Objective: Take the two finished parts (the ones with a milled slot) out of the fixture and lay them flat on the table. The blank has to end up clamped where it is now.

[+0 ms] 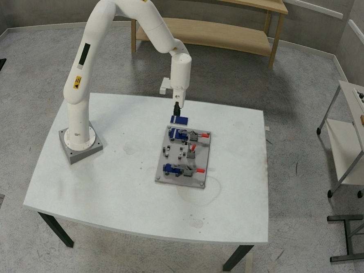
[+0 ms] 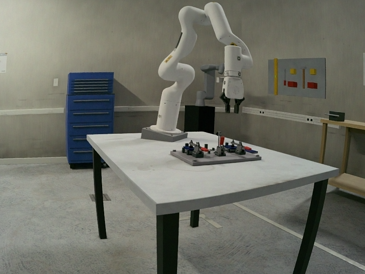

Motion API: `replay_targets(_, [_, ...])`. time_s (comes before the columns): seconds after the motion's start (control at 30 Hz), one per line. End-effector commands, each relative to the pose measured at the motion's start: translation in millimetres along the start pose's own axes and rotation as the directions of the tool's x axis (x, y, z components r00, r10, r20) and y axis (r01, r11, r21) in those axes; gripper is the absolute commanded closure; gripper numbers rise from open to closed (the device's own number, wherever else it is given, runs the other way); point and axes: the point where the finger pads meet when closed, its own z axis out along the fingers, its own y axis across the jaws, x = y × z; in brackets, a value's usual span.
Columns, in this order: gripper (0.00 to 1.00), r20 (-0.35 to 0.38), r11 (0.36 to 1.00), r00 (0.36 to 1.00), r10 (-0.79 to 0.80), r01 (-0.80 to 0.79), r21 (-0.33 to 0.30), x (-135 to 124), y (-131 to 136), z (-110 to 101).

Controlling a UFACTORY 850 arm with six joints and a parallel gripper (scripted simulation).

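Note:
A grey fixture plate (image 1: 183, 156) lies on the white table; it also shows in the exterior view (image 2: 215, 156). One blue slotted part (image 1: 179, 119) lies flat on the table just behind the plate. A second blue slotted part (image 1: 175, 133) sits in the back station under a closed clamp with a red handle (image 1: 205, 135). A plain blue blank (image 1: 169, 168) sits in the front station under a closed clamp (image 1: 200, 170). The middle station is empty, its clamp handle (image 1: 193, 146) raised. My gripper (image 1: 176, 112) (image 2: 231, 110) hangs high above the loose part, fingers partly apart and empty.
The arm's base (image 1: 79, 144) stands at the table's left. A wooden shelf (image 1: 205, 32) stands behind the table and a white cart (image 1: 348, 146) to the right. A blue tool cabinet (image 2: 90, 117) stands at the wall.

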Motion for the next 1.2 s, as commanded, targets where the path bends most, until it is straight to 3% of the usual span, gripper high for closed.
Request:
replay_targets(0.0, [0.52,0.001,1.000,1.000,0.000,0.000,0.000,-0.6,0.1,2.5])
replay_targets(0.53, [0.52,0.001,1.000,1.000,0.000,0.000,0.000,-0.6,0.1,56.6])
replay_targets(0.87, [0.52,0.001,1.000,1.000,0.000,0.000,0.000,-2.5,0.1,58.8])
replay_targets(1.17, [0.52,0.001,1.000,1.000,0.000,0.000,0.000,-27.8,0.1,58.7])
